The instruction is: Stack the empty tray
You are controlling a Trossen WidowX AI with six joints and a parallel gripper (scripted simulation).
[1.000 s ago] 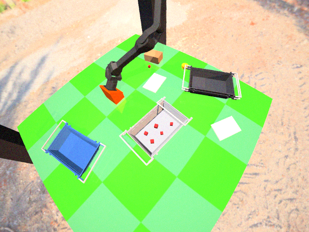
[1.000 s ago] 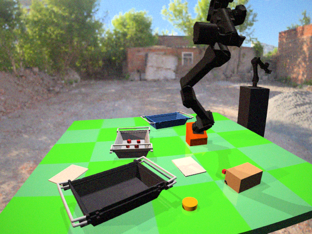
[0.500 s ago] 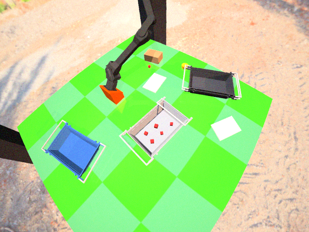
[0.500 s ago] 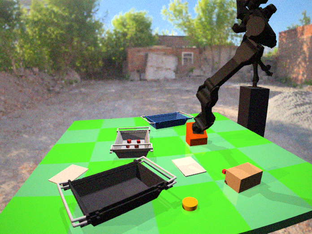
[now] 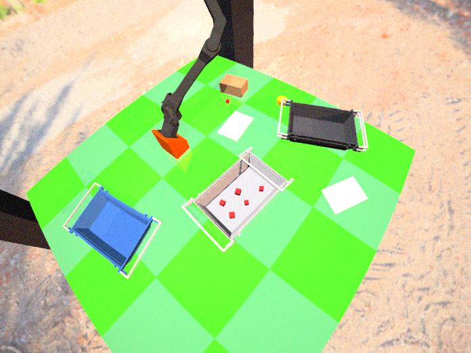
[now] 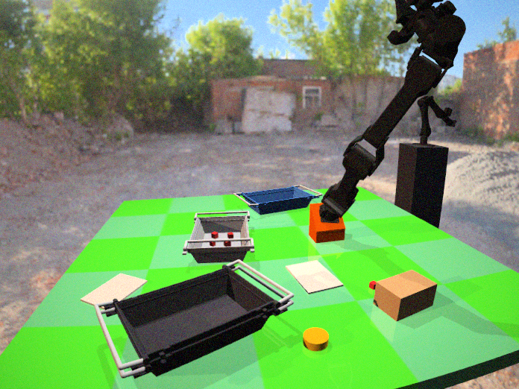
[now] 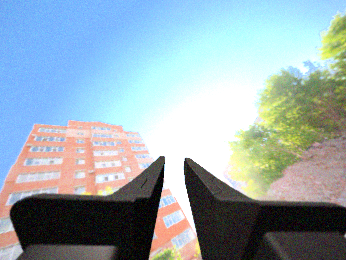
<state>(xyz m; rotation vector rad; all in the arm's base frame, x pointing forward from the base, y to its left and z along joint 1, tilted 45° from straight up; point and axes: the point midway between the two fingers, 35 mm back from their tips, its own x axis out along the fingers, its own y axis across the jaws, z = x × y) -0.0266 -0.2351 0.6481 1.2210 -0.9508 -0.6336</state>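
A light grey tray (image 5: 222, 185) (image 6: 220, 254) holds several small red blocks (image 5: 237, 191) (image 6: 214, 235). One wire bar (image 5: 260, 172) (image 6: 218, 241) lies in across its top near one end; its other bar (image 5: 203, 228) is swung out over the opposite end. A blue tray (image 5: 123, 207) (image 6: 280, 206) stands beside it, empty, with both bars out. My gripper (image 7: 174, 161) is open with a narrow gap, only sky showing between the fingertips. It is raised high, away from the trays. In the top view it is out of frame.
A black tray (image 5: 323, 109) (image 6: 209, 343) with doubled bars stands empty. Also here are an orange block (image 5: 170, 145) (image 6: 326, 232) under the arm's base, a tan box (image 5: 233, 84) (image 6: 404, 293), a yellow disc (image 6: 315, 338), a loose red cube (image 5: 227, 101) and two white sheets (image 5: 235, 125) (image 5: 344, 195).
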